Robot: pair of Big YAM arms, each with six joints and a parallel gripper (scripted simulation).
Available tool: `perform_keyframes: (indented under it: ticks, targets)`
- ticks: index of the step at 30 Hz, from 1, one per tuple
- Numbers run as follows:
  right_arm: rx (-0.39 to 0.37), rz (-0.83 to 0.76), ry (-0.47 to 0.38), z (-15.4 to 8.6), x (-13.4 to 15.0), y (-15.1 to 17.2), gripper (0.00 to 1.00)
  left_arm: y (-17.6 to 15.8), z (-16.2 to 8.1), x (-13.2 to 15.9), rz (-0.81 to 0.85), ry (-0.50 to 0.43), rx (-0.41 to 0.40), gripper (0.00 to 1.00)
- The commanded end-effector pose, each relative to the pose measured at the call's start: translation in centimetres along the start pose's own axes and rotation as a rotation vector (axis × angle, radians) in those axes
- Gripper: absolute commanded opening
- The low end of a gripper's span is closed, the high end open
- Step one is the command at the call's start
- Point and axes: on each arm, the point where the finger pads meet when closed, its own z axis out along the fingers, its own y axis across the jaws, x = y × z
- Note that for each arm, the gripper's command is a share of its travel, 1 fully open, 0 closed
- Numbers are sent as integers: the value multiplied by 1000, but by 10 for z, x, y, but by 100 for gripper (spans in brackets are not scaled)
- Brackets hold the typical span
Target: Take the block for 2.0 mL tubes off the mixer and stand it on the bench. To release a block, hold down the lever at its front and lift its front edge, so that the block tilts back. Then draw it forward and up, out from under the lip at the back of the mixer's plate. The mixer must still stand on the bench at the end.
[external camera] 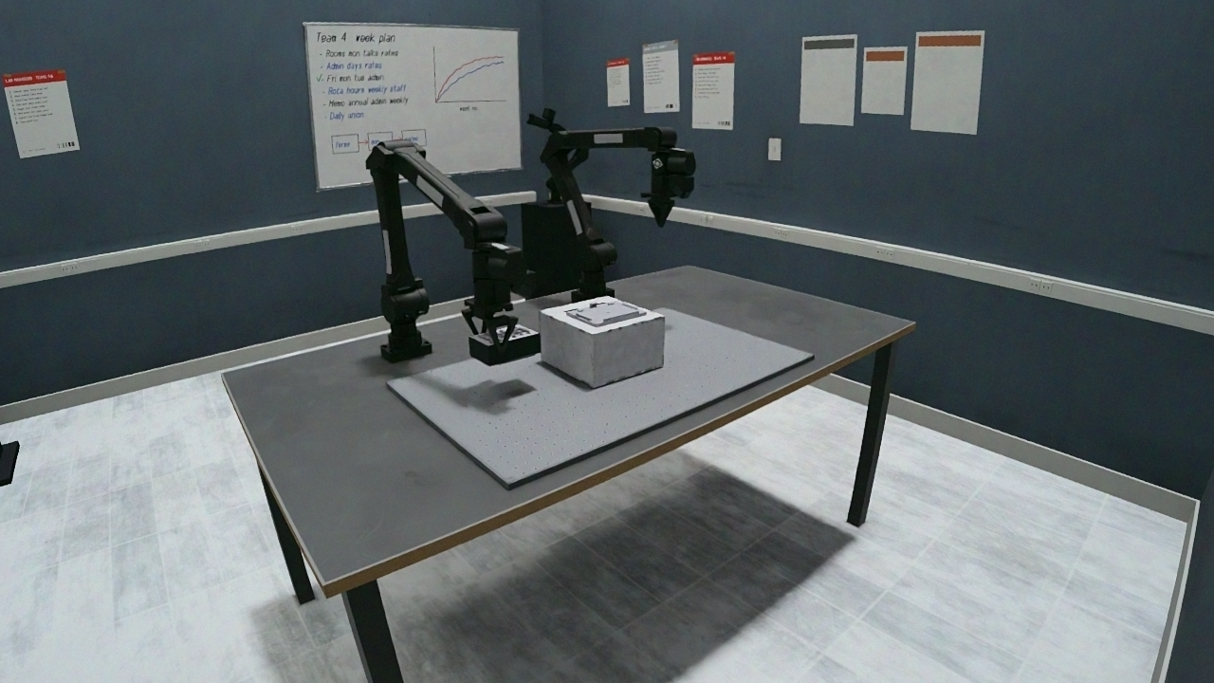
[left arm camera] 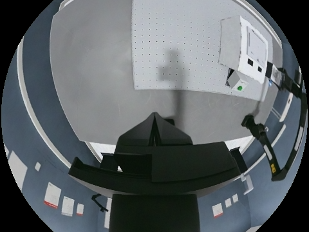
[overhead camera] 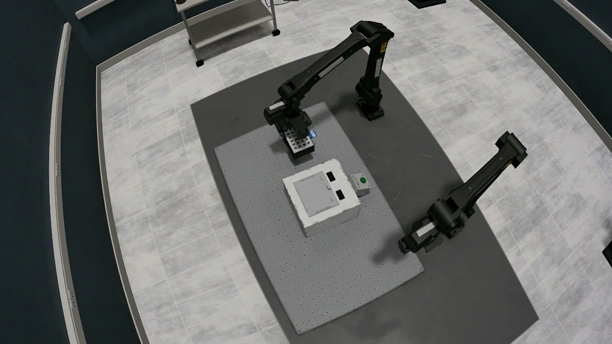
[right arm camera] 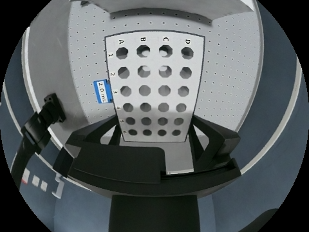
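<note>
The block (overhead camera: 303, 150) (right arm camera: 154, 80) is off the mixer (overhead camera: 322, 196) (external camera: 601, 341) (left arm camera: 244, 48), held in the air over the bench (overhead camera: 470, 299) (external camera: 356, 475) beside it. The right hand (external camera: 501, 333) (right arm camera: 154, 116) grips it across its two long sides; the left hand (external camera: 661, 212) (left arm camera: 154, 116), well apart from the mixer, is closed on nothing. The block looks stiff and fairly heavy, perhaps slick-sided. Held near one end, it could sag at the mixer end, so a level, slow lowering seems wise.

Perforated block (overhead camera: 300, 145) (right arm camera: 154, 82) aloft beside white mixer (overhead camera: 322, 196) (external camera: 601, 346) (left arm camera: 244, 48) (right arm camera: 180, 9).
</note>
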Motion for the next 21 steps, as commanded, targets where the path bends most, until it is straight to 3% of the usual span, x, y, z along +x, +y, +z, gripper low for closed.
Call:
perform_keyframes:
  ticks: [1, 8, 16, 21]
  targets:
    - [47, 25, -9, -3, 1, -18, 0, 2, -9, -5, -13, -13, -6, 0]
    - [8, -18, -10, 22, -10, -6, 0, 2, -17, -9, -13, -36, -9, 0]
    - [73, -13, -8, 10, -1, -24, 0, 3, -20, -11, -12, -43, -11, 0]
    - [41, -9, -17, 30, 0, -13, 0, 3, -22, -11, -12, -48, -12, 0]
